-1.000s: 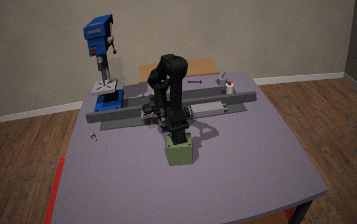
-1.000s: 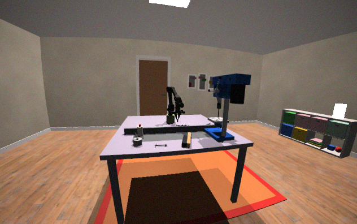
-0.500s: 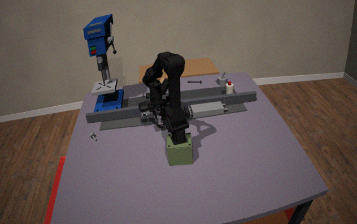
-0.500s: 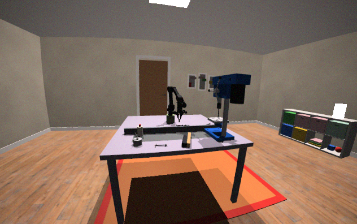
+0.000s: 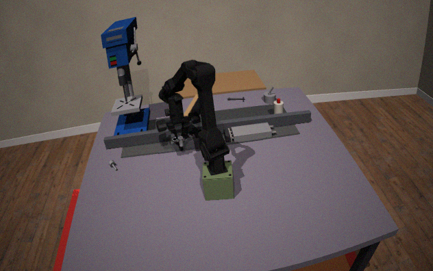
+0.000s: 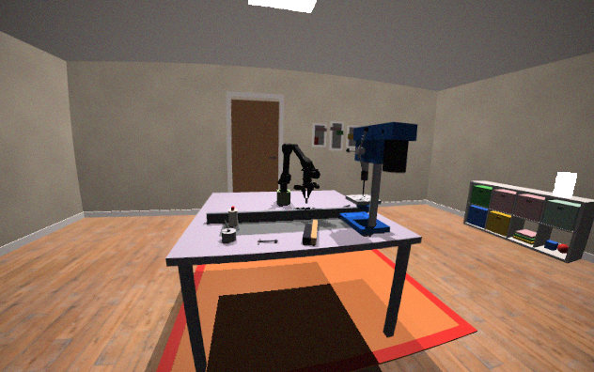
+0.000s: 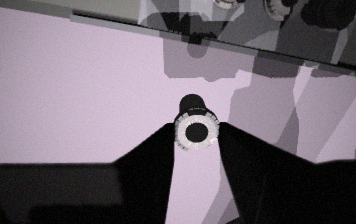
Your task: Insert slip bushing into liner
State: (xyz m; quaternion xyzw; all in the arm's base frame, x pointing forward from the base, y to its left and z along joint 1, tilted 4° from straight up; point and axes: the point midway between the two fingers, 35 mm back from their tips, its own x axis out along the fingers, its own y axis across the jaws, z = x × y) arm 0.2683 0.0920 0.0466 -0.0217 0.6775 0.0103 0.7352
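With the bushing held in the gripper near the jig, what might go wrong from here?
1. The gripper pinches only the knurled head of the slip bushing, so the bushing may tilt and jam at the liner.
2. The liners sit at the wrist view's top edge, partly cut off, so aiming may be off.
3. Pressing down hard might shift the sliding plate.

High front, far rear, wrist-down views

Blue drill press (image 5: 122,65), lilac table (image 5: 274,178), green arm base (image 5: 218,185).
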